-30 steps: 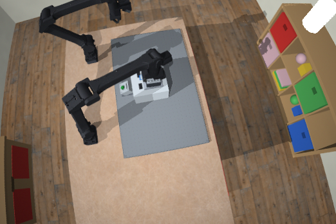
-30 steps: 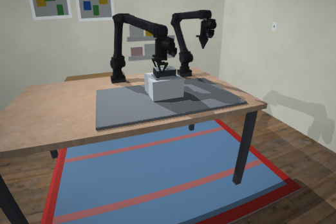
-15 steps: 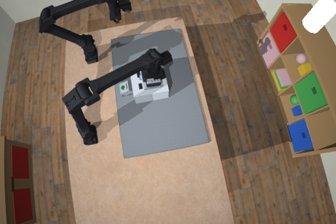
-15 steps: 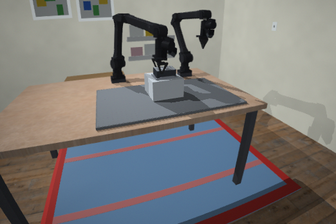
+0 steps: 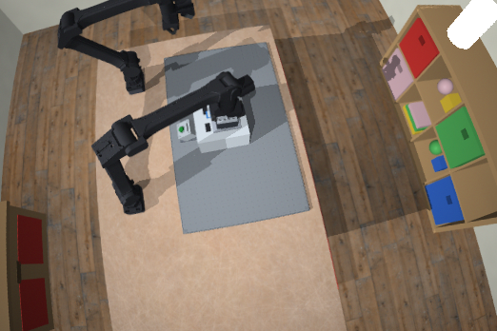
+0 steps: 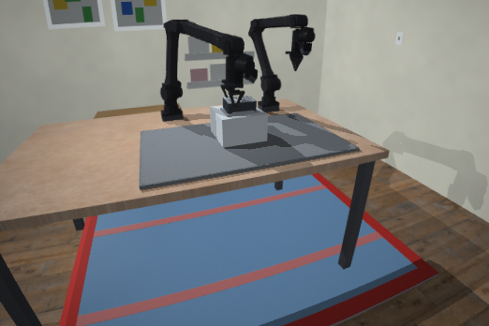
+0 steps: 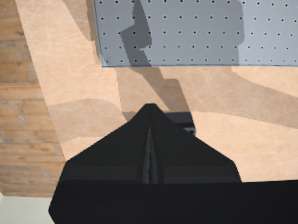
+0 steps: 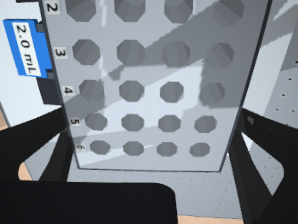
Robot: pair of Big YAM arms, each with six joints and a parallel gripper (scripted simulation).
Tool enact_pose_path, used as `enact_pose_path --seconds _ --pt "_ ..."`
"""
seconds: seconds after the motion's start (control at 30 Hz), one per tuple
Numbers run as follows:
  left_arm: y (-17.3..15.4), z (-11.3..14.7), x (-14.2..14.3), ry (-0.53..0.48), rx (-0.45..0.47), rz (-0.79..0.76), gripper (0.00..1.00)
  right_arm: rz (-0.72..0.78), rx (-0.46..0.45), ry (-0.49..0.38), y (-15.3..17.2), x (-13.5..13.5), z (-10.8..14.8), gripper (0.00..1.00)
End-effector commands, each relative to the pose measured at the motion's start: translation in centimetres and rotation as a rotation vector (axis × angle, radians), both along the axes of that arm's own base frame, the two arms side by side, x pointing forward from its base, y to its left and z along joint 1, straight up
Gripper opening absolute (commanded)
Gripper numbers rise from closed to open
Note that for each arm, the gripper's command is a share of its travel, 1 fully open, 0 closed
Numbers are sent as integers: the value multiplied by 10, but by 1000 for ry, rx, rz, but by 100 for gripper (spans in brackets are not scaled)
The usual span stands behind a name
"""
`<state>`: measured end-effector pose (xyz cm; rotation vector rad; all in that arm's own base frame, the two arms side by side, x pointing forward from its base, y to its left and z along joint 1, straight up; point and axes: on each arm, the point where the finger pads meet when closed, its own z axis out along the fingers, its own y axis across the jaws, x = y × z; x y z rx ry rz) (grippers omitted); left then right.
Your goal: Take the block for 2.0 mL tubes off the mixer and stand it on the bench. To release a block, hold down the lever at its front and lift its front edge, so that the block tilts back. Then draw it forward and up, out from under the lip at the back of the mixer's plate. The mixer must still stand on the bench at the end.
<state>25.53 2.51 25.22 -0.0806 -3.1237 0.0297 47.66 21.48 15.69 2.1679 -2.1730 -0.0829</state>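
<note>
The white mixer (image 5: 224, 143) (image 6: 244, 129) stands on the grey mat. The block for 2.0 mL tubes (image 5: 228, 123) (image 6: 240, 105) (image 8: 152, 74) is dark-sided with rows of empty round holes. It sits on top of the mixer and looks about level. My right gripper (image 6: 232, 102) (image 8: 150, 112) points down over it, shut on the block with one finger at each side. A blue "2.0 mL" label (image 8: 26, 48) is beside the block. The lever cannot be made out for certain. My left gripper (image 5: 172, 30) (image 6: 295, 68) (image 7: 150, 112) is shut and empty, high and away from the mixer.
A small white box with a green button (image 5: 183, 129) is beside the mixer, on the side of the arm bases. The perforated grey mat (image 5: 243, 186) (image 6: 183, 160) (image 7: 185, 40) lies on the wooden table (image 5: 224, 272) (image 6: 70, 165). The right arm reaches over the mat.
</note>
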Motion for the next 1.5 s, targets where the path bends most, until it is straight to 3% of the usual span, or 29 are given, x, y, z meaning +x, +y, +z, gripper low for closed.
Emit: enact_pose_path --seconds 0.0,1.47 --pt "1 17 6 -53 7 5 0 44 55 -84 19 10 47 0" --pt "1 16 5 -49 5 8 0 24 55 -84 19 12 47 0"
